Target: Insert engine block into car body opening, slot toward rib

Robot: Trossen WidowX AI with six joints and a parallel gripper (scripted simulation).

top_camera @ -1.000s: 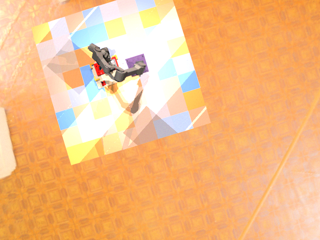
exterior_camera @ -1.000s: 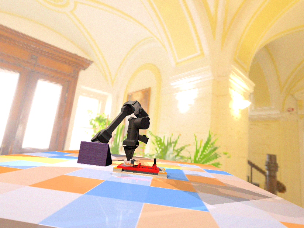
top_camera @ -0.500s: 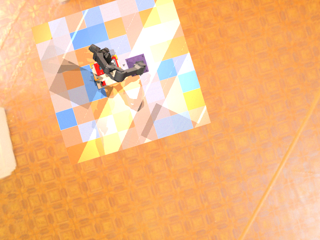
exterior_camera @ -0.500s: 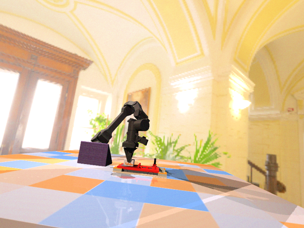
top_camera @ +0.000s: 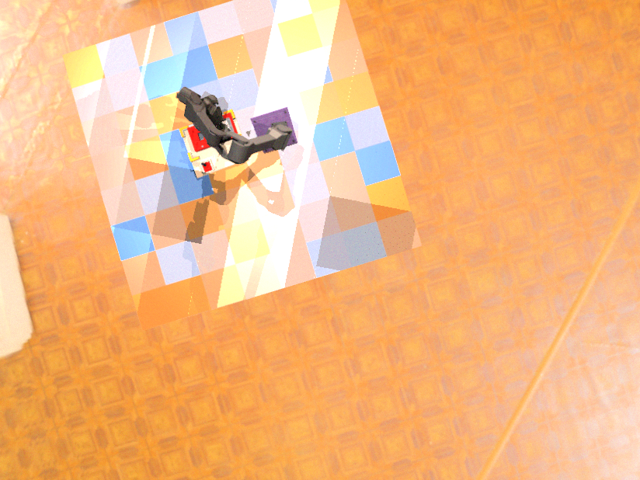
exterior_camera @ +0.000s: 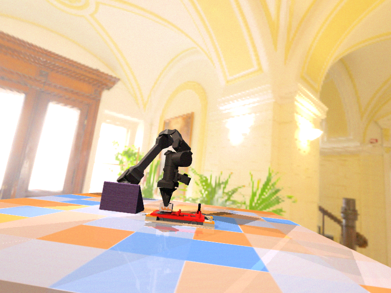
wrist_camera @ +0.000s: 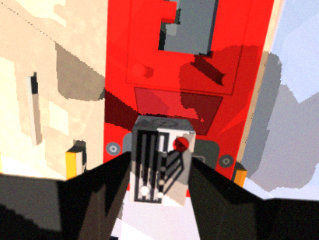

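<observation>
The engine block (wrist_camera: 161,171) (exterior_camera: 166,208) is pale grey with dark slots and a red dot. My gripper (wrist_camera: 160,160) (exterior_camera: 166,205) is shut on it, one finger on each side. The block stands upright at one end of the red car body (wrist_camera: 117,47) (exterior_camera: 186,216) (top_camera: 199,141), over a dark grey recess (wrist_camera: 208,151). Its foot is hidden, so I cannot tell how deep it sits. A larger rectangular opening (wrist_camera: 191,33) shows farther along the body, past a dark red sloping panel (wrist_camera: 155,100). In the top view the arm hides the block and fingertips.
The car body lies on a cream tray (wrist_camera: 78,31) with yellow corner brackets (wrist_camera: 71,165) (wrist_camera: 240,178). A small red piece (top_camera: 206,166) lies at its side. A black post (exterior_camera: 199,207) stands up near the far end. The purple block (top_camera: 261,123) (exterior_camera: 119,196) is under the arm's base.
</observation>
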